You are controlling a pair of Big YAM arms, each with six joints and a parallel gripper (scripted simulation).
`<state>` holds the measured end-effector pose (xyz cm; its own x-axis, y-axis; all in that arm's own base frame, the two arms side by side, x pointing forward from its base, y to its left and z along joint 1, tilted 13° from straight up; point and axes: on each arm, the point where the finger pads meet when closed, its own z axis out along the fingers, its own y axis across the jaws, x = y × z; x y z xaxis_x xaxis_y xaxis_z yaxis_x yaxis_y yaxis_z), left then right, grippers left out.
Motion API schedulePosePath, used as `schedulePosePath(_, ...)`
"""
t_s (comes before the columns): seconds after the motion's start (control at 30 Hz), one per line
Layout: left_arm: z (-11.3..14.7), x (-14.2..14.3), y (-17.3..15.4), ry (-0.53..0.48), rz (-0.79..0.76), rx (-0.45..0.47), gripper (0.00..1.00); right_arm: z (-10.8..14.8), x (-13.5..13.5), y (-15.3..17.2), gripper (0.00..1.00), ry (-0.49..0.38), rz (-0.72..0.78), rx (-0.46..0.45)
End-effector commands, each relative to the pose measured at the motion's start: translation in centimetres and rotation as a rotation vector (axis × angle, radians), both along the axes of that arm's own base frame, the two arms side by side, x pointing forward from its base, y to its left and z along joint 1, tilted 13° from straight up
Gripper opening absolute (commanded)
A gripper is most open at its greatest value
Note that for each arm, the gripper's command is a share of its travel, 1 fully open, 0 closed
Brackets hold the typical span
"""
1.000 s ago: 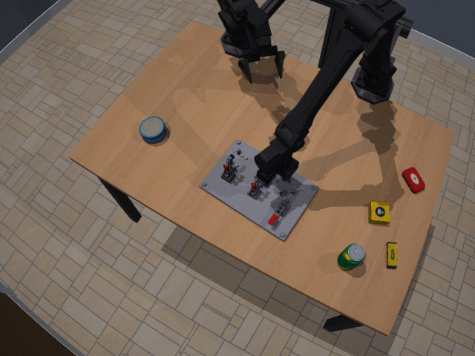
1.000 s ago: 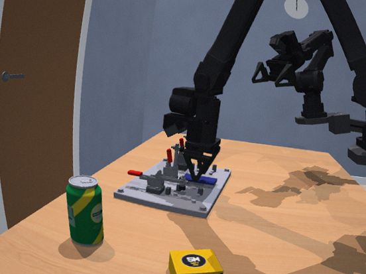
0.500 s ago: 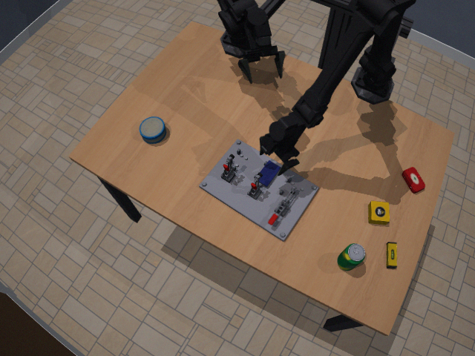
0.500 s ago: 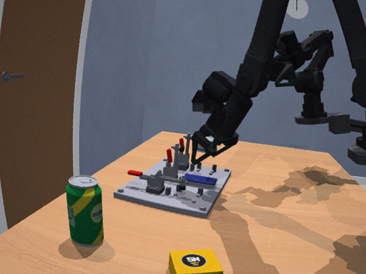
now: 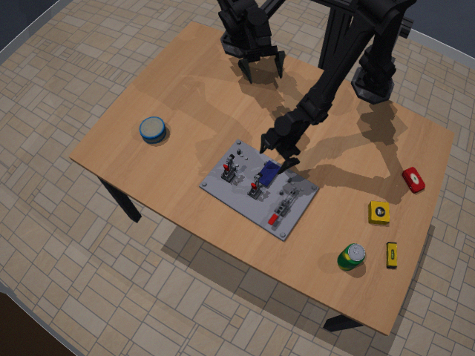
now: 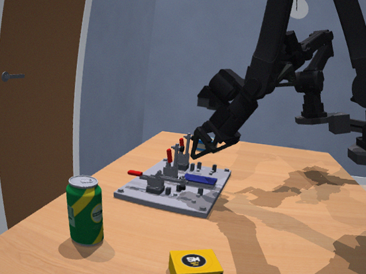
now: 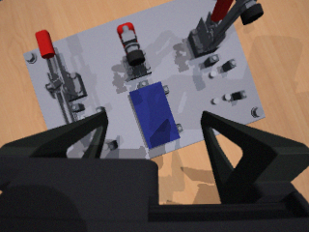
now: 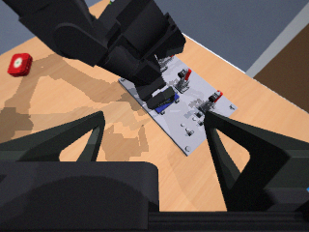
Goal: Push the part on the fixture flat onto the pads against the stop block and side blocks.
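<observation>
A blue flat part (image 5: 269, 171) lies on the grey fixture plate (image 5: 261, 188), between small blocks, in front of a red-handled clamp (image 5: 254, 186). It also shows in the exterior view (image 6: 200, 178), in the left wrist view (image 7: 154, 114) and partly in the right wrist view (image 8: 170, 101). My left gripper (image 5: 277, 154) is open and empty, hovering above the plate's back edge just behind the part; it also shows in the exterior view (image 6: 209, 143). My right gripper (image 5: 261, 65) is open and empty, high near the table's far edge.
The plate carries two upright red-handled clamps (image 5: 228, 167) and a flat toggle clamp (image 5: 284, 208). A blue round tin (image 5: 152, 129) is at the left. A green can (image 5: 351, 256), two yellow boxes (image 5: 378, 211) and a red case (image 5: 413, 179) are at the right.
</observation>
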<state>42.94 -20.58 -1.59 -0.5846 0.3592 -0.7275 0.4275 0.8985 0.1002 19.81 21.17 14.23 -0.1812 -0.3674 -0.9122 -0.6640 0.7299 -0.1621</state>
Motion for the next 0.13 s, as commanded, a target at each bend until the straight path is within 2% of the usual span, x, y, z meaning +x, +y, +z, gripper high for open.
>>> schedulePosePath(0.0,0.55,0.06,-0.78,-0.024,-0.02,-0.001,1.0,0.68,0.17,0.16,1.0,-0.008,-0.001,0.012)
schedulePosePath(0.1,0.39,0.18,-0.25,-0.015,-0.01,0.003,1.0,0.68,0.17,0.16,1.0,-0.008,-0.001,0.012)
